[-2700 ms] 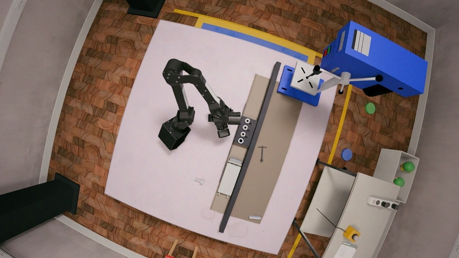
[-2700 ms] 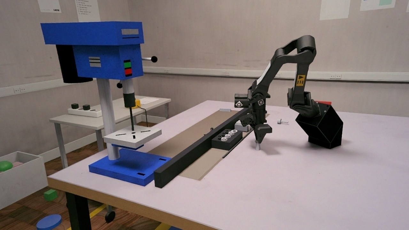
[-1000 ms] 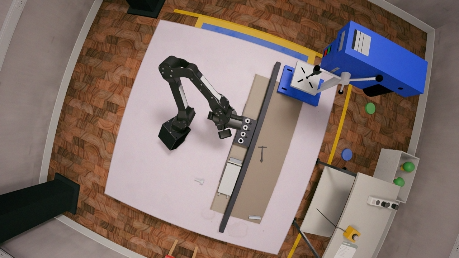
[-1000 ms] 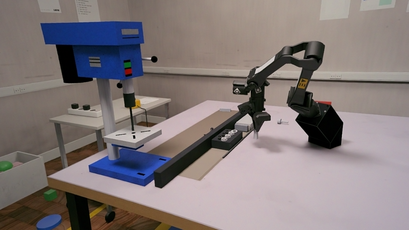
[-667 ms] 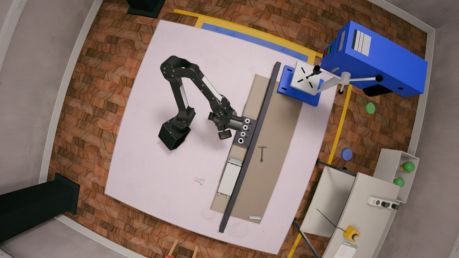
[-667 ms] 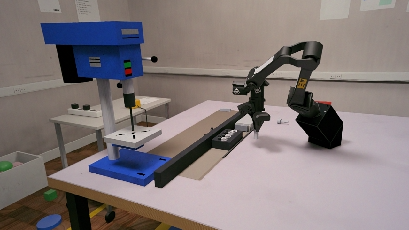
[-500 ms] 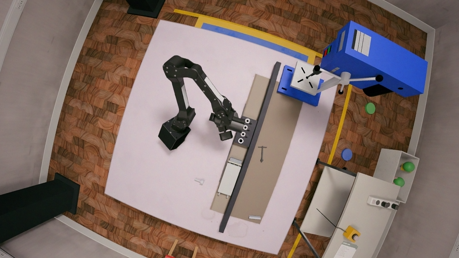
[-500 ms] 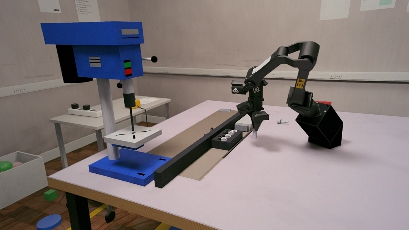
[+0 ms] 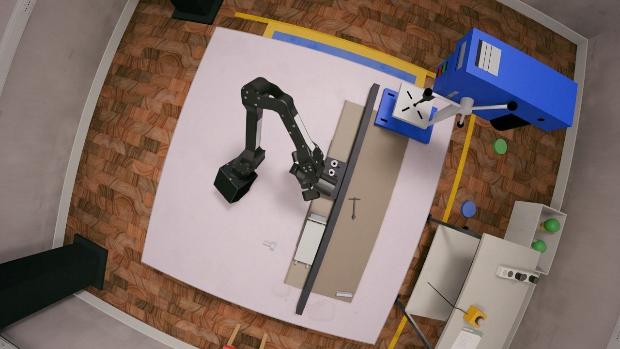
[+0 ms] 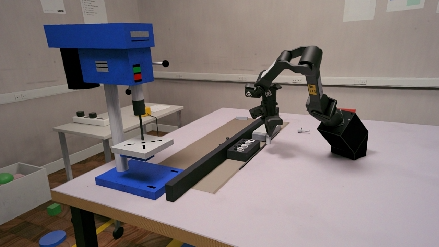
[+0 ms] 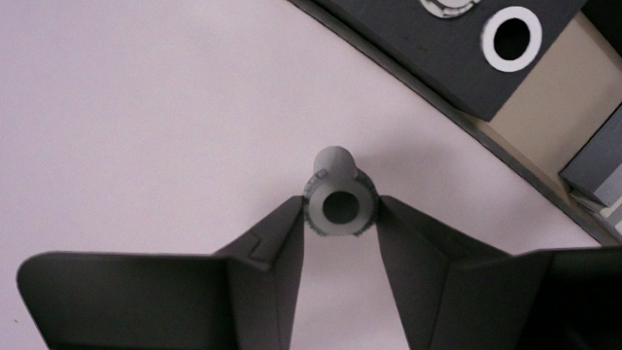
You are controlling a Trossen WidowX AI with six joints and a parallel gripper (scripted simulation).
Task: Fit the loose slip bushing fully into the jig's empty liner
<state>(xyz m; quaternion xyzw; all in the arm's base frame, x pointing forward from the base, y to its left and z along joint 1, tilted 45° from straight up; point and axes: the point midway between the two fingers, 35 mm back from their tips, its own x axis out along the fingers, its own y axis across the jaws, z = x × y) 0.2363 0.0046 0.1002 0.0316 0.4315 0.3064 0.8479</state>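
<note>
My gripper (image 11: 339, 207) (image 10: 269, 132) is shut on the grey slip bushing (image 11: 334, 165) (image 10: 268, 140). It grips the knurled head, and the shank hangs straight down just above the table. The jig's dark sliding plate (image 11: 452, 58) (image 10: 242, 152) (image 9: 340, 167) lies a little ahead and to the right, against the long black fence (image 9: 348, 160) (image 10: 199, 168). Its empty liner (image 11: 535, 30) (image 10: 251, 141) is a white ring at the plate's near end. The other liners hold bushings. The light grey pusher (image 9: 310, 241) (image 10: 259, 135) (image 11: 595, 170) sits on the tan mat behind the plate. In the overhead view the arm hides the bushing.
A second small bushing-like part (image 9: 269, 245) (image 10: 303, 130) lies on the table near the arm's base. A T-handle tool (image 9: 353, 207) and a small grey bar (image 9: 343, 294) (image 10: 241, 117) lie on the tan mat. The blue drill press (image 9: 498, 78) (image 10: 104, 55) stands at the fence's far end.
</note>
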